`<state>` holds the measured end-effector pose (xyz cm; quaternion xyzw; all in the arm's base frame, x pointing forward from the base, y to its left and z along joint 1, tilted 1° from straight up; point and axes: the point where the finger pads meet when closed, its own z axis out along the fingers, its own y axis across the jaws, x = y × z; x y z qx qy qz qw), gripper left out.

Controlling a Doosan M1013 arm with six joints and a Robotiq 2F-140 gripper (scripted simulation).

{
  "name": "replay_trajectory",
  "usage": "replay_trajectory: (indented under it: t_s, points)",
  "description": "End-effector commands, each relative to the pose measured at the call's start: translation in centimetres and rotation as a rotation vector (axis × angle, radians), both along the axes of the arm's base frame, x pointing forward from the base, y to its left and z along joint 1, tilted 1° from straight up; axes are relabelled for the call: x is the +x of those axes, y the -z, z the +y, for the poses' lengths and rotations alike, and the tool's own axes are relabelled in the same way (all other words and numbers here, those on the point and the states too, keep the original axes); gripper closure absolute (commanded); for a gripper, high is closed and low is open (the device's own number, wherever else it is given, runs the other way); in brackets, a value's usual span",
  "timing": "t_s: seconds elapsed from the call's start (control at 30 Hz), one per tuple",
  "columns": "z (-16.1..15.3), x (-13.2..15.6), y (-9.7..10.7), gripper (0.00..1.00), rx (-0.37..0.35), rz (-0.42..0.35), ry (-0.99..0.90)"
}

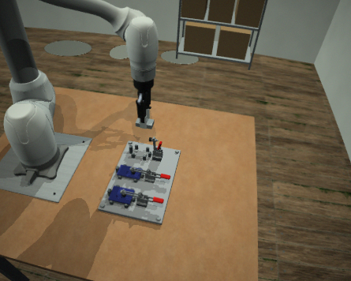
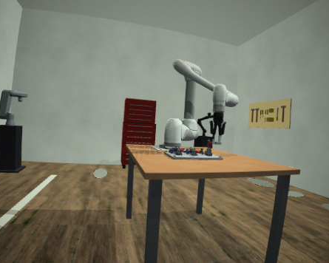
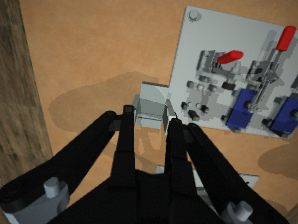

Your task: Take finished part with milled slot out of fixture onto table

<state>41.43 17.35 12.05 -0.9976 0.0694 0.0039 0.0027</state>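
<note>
My gripper (image 1: pixel 144 118) (image 2: pixel 216 138) (image 3: pixel 151 104) is shut on the grey finished part (image 1: pixel 147 123) (image 3: pixel 150 102) and holds it just above the table (image 1: pixel 217 158) (image 3: pixel 90 50), beyond the far end of the fixture plate (image 1: pixel 169 185) (image 2: pixel 194 156) (image 3: pixel 220 30). The far nest (image 1: pixel 140 151) is empty, and its clamp handle (image 1: pixel 160 145) (image 3: pixel 230 56) stands up. Two blue blanks (image 1: pixel 125 170) (image 1: pixel 116 193) (image 3: pixel 243 107) (image 3: pixel 286 114) sit in the other nests. Their clamps, with red handles (image 1: pixel 165 176) (image 1: pixel 158 200), lie flat toward them.
The arm's base plate (image 1: pixel 63 174) stands at the table's left. A shelf rack (image 1: pixel 217 28) stands on the floor behind the table. A red tool cabinet (image 2: pixel 138 129) stands by the wall. The table edge runs close on the wrist view's left.
</note>
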Motion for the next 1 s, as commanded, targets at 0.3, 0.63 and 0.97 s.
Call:
replay_trajectory:
  t_s: [0.3,0.63,0.97]
  points:
    - [1.08,0.15,-0.01,1.00,0.000,0.000,0.000]
    - [1.38,0.19,-0.01,1.00,0.000,0.000,0.000]
    - [1.39,0.19,-0.01,1.00,0.000,0.000,0.000]
